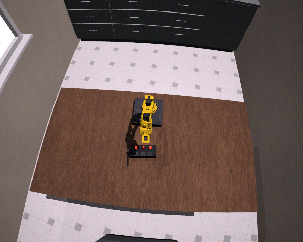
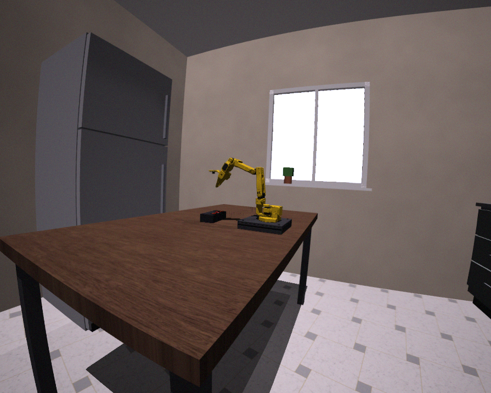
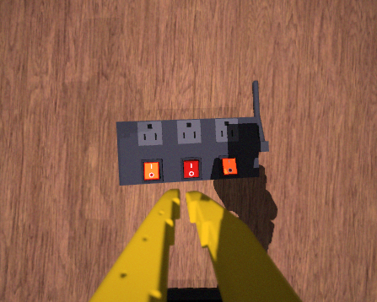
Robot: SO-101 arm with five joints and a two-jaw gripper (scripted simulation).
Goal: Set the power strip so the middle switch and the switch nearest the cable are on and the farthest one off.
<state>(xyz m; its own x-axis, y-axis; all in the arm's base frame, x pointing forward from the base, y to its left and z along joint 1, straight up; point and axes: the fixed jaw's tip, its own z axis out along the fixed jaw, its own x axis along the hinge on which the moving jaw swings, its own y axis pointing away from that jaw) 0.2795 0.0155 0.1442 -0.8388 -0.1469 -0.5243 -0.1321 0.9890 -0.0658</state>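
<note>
Power strip (image 3: 185,149) lies face up at centre of the wrist view, sockets on the far row, three rocker switches on the near row, cable (image 3: 255,101) leaving at the right end. Far-from-cable switch (image 3: 152,170) at left glows bright orange; middle switch (image 3: 191,169) is darker red; cable-end switch (image 3: 229,166) is bright orange, partly in shadow. Which colour means on cannot be told for sure; likely bright is lit, so the left one wants off and the middle wants on. Claw (image 3: 182,202) is fully shut with nothing in it, tips together, poised above the desk (image 3: 51,126) just short of the strip's near edge, between left and middle switches. In the exterior view it hangs well above the strip. Judgement: use the shut tips as one poking point, line up over the proper half of a rocker, descend straight, press lightly so the strip neither slides nor tips.
</note>
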